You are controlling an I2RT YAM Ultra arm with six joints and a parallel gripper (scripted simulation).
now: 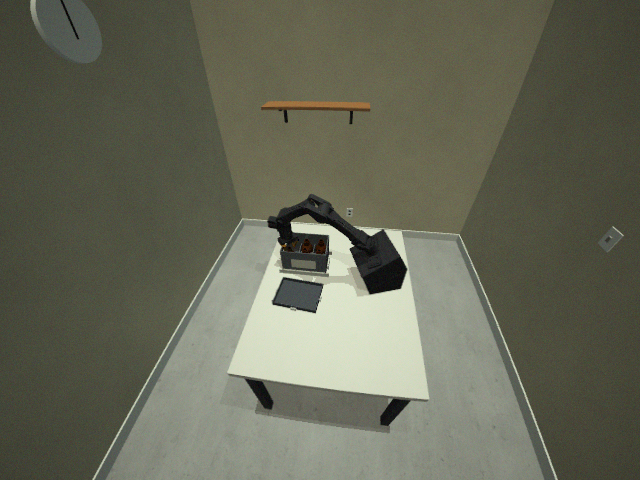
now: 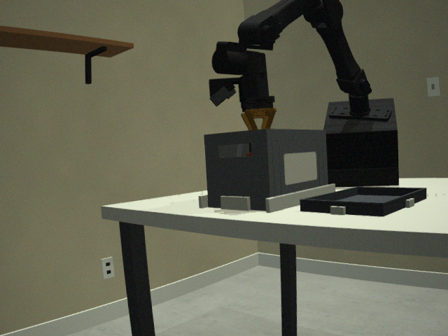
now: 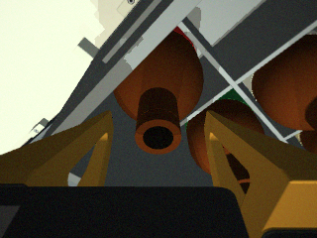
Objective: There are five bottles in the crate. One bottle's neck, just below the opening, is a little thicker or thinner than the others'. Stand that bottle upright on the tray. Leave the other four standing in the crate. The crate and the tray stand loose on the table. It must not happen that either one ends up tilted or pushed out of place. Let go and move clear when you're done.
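Olive-tan walls close in a small room, and the white rectangular table (image 1: 336, 351) stands mid-floor with grey floor showing along its left, right and near sides. Over on the table's far left, the dark grey box-shaped crate (image 2: 235, 169) sits near the table's left edge, pale blocks touching its foot. Its thin white dividers (image 3: 225, 79) split it into cells, and brown round-shouldered bottles stand in them: three show from above, four in part from the wrist. Just beside it, on the near side, lies the shallow black rectangular tray (image 1: 297, 295), nothing in it, with open table beyond. Right of both, the black block pedestal (image 2: 376, 159) carries the black arm (image 1: 330, 214), which arches over to the crate's left end. The yellow-fingered gripper (image 3: 158, 149) hangs jaws apart, gripping nothing, straddling the neck of one brown bottle (image 3: 158, 116) standing in its corner cell; fingers clear of the neck on both sides.
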